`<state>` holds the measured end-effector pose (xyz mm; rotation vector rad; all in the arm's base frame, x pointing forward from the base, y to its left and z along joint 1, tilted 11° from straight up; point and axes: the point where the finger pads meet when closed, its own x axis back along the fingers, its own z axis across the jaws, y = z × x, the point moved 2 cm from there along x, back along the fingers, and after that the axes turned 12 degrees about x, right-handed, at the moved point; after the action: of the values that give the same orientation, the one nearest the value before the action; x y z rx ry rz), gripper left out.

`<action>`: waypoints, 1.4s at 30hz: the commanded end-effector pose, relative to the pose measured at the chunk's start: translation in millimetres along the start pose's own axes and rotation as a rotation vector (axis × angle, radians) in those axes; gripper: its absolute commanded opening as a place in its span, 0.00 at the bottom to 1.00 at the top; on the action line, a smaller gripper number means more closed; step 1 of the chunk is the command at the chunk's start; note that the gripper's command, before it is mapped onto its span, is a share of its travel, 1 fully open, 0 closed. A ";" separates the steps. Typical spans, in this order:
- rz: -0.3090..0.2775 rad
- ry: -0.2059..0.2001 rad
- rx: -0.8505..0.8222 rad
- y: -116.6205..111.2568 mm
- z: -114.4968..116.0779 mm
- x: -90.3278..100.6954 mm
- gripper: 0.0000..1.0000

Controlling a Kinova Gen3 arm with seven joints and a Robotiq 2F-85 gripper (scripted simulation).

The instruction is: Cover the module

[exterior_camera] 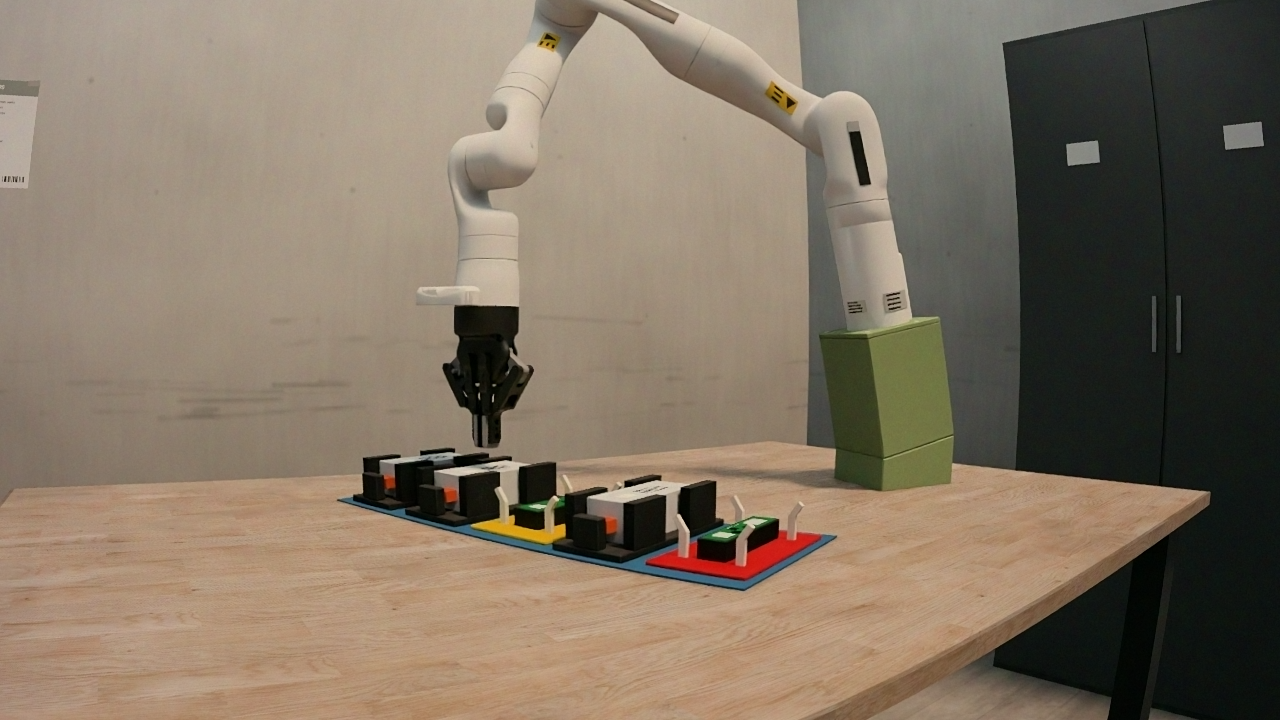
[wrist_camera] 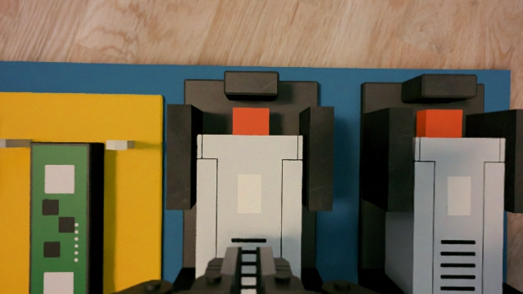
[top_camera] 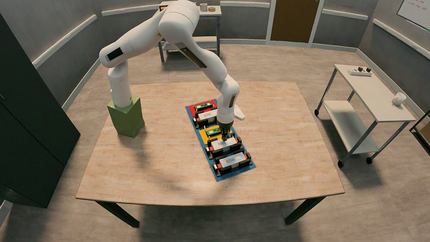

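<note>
Although thin-walled and likely easily dented, the cover [top_camera: 223, 144] [exterior_camera: 501, 471] [wrist_camera: 249, 188] at six o'clock below the empty, nearly closed tool [top_camera: 224, 137] [exterior_camera: 486, 440] [wrist_camera: 248, 268] is best gripped lightly mid-sides.
</note>
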<state>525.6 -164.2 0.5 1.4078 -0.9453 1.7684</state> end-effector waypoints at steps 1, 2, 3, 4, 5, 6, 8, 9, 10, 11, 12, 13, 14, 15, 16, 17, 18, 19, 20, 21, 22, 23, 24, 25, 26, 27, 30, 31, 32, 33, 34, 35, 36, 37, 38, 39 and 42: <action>0.001 0.002 0.000 -0.5 0.6 0.9 0.00; 0.001 0.002 0.000 -0.5 0.6 0.9 0.00; 0.001 0.002 0.000 -0.5 0.6 0.9 0.00; 0.001 0.002 0.000 -0.5 0.6 0.9 0.00; 0.001 0.002 0.000 -0.5 0.6 0.9 0.00; 0.001 0.002 0.000 -0.5 0.6 0.9 0.00; 0.001 0.002 0.000 -0.5 0.6 0.9 0.00; 0.001 0.002 0.000 -0.5 0.6 0.9 0.00; 0.001 0.002 0.000 -0.5 0.6 0.9 0.00; 0.001 0.002 0.000 -0.5 0.6 0.9 0.00; 0.001 0.002 0.000 -0.5 0.6 0.9 0.00; 0.001 0.002 0.000 -0.5 0.6 0.9 0.00; 0.001 0.002 0.000 -0.5 0.6 0.9 0.00; 0.001 0.002 0.000 -0.5 0.6 0.9 0.00; 0.001 0.002 0.000 -0.5 0.6 0.9 0.00; 0.001 0.002 0.000 -0.5 0.6 0.9 0.00; 0.001 0.002 0.000 -0.5 0.6 0.9 0.00; 0.001 0.002 0.000 -0.5 0.6 0.9 0.00; 0.001 0.002 0.000 -0.5 0.6 0.9 0.00; 0.001 0.002 0.000 -0.5 0.6 0.9 0.00; 0.001 0.002 0.000 -0.5 0.6 0.9 0.00; 0.001 0.002 0.000 -0.5 0.6 0.9 0.00; 0.001 0.002 0.000 -0.5 0.6 0.9 0.00; 0.001 0.002 0.000 -0.5 0.6 0.9 0.00; 0.001 0.002 0.000 -0.5 0.6 0.9 0.00; 0.001 0.002 0.000 -0.5 0.6 0.9 0.00; 0.001 0.002 0.000 -0.5 0.6 0.9 1.00; 0.001 0.002 0.000 -0.5 0.6 0.9 1.00; 0.001 0.002 0.000 -0.5 0.6 0.9 1.00; 0.001 0.002 0.000 -0.5 0.6 0.9 1.00; 0.001 0.002 0.000 -0.5 0.6 0.9 1.00; 0.001 0.002 0.000 -0.5 0.6 0.9 1.00; 0.001 0.002 0.000 -0.5 0.6 0.9 1.00; 0.001 0.002 0.000 -0.5 0.6 0.9 1.00; 0.001 0.002 0.000 -0.5 0.6 0.9 1.00; 0.001 0.002 0.000 -0.5 0.6 0.9 1.00; 0.001 0.002 0.000 -0.5 0.6 0.9 1.00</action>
<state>525.6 -164.2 0.5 1.4078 -0.9453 1.7684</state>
